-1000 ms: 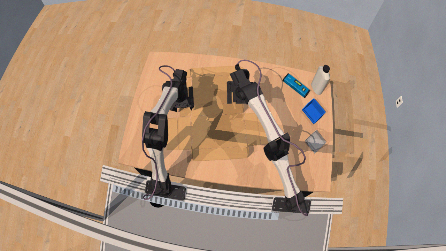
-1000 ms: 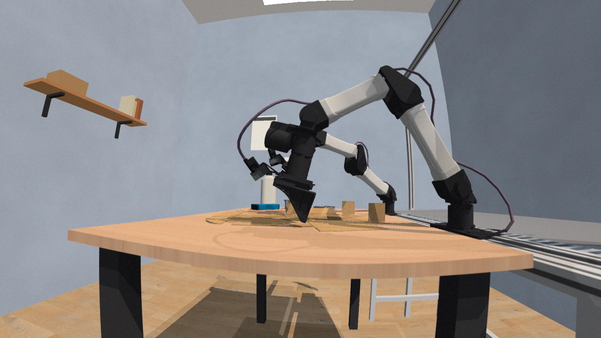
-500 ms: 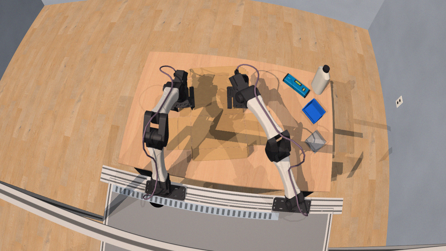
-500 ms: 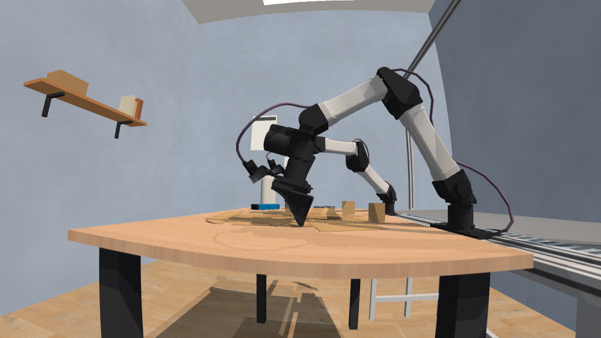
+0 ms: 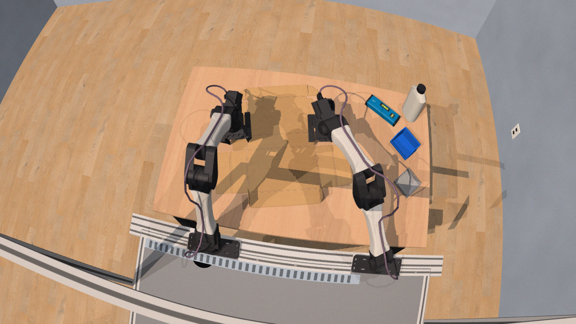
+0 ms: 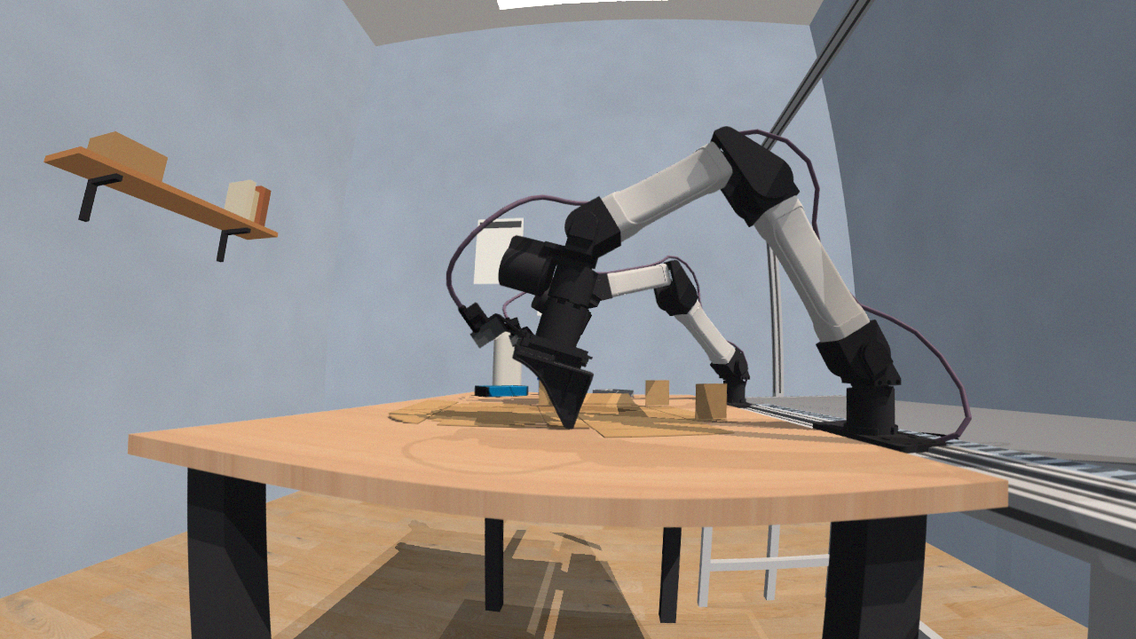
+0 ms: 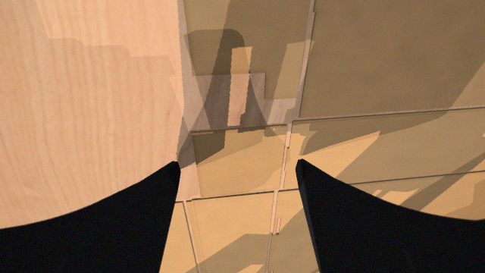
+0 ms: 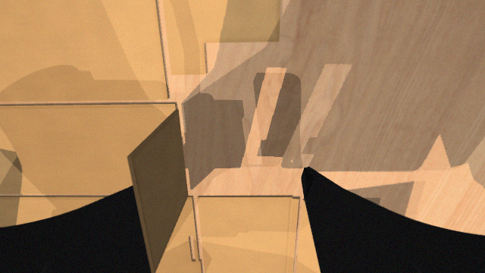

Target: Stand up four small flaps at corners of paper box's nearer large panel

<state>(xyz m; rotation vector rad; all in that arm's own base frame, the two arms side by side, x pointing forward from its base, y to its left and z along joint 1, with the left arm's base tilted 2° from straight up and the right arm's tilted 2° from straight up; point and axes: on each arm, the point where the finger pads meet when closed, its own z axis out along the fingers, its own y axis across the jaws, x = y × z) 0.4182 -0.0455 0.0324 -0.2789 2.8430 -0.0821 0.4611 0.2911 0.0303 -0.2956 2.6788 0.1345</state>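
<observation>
Paper box (image 5: 281, 173) (image 6: 627, 421) (image 7: 398, 76) (image 8: 76, 57), one, unfolded flat on the table between the arms. Near-left corner flap (image 5: 248, 199) (image 6: 711, 401) and near-right corner flap (image 5: 321, 195) (image 6: 656, 392): upright, untouched. Far-left corner flap (image 5: 239, 146) (image 7: 239, 163): flat, beneath the left gripper (image 5: 237, 140) (image 6: 569, 425) (image 7: 238, 164), which is wide open, holding nothing. Far-right corner flap (image 6: 544, 393) (image 8: 159, 189): raised, standing between the widely parted fingers of the right gripper (image 5: 321, 139) (image 8: 239, 171), unpinched. Handling, as judged: light thin board, springy at the crease, easily bent; lift the far-left flap by its free outer edge, fold well past upright, then release gently, without dragging the base.
</observation>
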